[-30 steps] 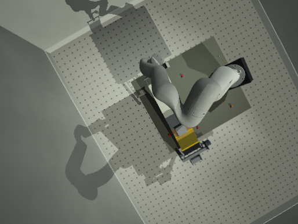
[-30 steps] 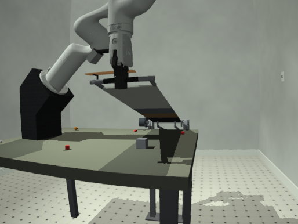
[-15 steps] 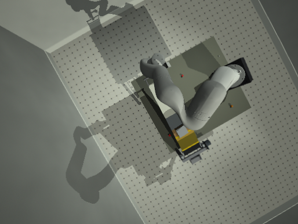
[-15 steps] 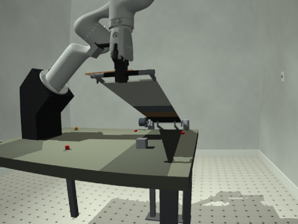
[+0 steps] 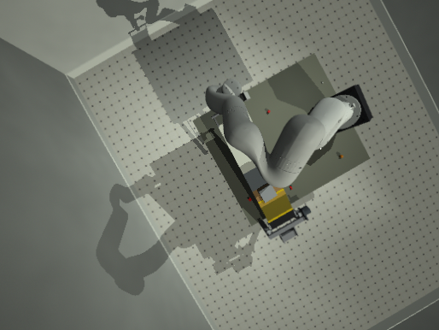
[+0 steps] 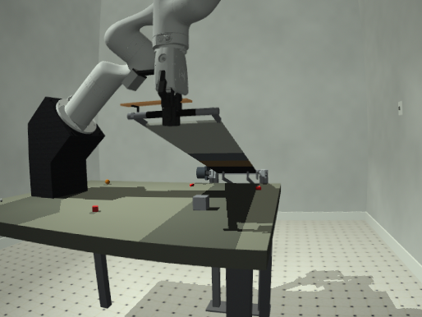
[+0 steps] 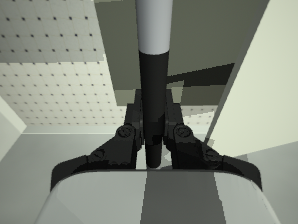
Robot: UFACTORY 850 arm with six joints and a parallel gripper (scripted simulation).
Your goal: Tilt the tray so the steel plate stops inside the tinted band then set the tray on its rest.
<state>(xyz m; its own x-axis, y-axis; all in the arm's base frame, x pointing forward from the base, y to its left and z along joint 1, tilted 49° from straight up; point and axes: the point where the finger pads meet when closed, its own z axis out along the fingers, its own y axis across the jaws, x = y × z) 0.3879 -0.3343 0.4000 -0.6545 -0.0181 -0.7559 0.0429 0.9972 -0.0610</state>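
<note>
My gripper [image 6: 172, 112] [image 7: 153, 101] is shut on the black handle bar [image 6: 193, 112] [image 7: 152, 60] at the raised end of the tray [image 5: 236, 173] [image 6: 205, 140]. The tray slopes steeply down to its hinge [image 6: 230, 175] [image 5: 287, 225] at the table's edge. In the top view a grey steel plate [image 5: 268, 193] lies on the bed at the upper edge of the yellow tinted band [image 5: 277, 209], near the low end. The arm hides the bed above it. In the side view only the tray's underside shows, so the plate is hidden there.
A small grey block [image 6: 200, 202] stands on the table [image 6: 123, 223] [image 5: 342, 141] below the tray. Small red markers [image 6: 95, 209] and an orange ball [image 6: 107, 181] lie on the table. The black robot base [image 6: 53, 148] is at the left. A thin orange slab [image 6: 144, 103] shows behind the gripper.
</note>
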